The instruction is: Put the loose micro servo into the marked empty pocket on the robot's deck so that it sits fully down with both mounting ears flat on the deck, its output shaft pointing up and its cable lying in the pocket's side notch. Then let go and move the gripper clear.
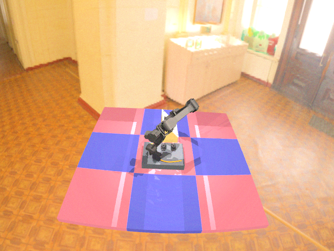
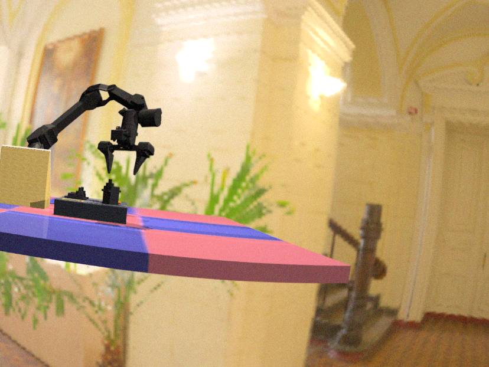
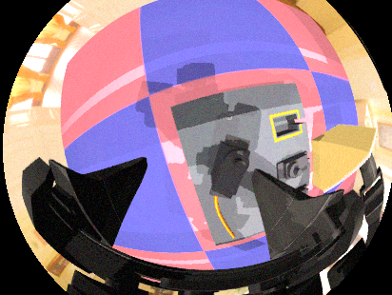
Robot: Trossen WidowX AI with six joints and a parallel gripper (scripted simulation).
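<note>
The claw (image 2: 123, 166) hangs wide open and empty above the loose micro servo (image 3: 229, 166), which seems to stand on the grey deck (image 3: 249, 217), apart from the yellow-marked pocket (image 3: 284, 127). Its orange cable (image 3: 222, 217) trails away; a skewed descent could topple the servo or snag that cable

Dark micro servo (image 3: 229, 166) standing loose on grey deck (image 3: 253, 135), orange cable (image 3: 220, 216) trailing, yellow-outlined pocket (image 3: 284, 127) empty

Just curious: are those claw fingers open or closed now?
Open. The gripper hangs above the loose servo with its fingers spread wide and nothing between them.
</note>
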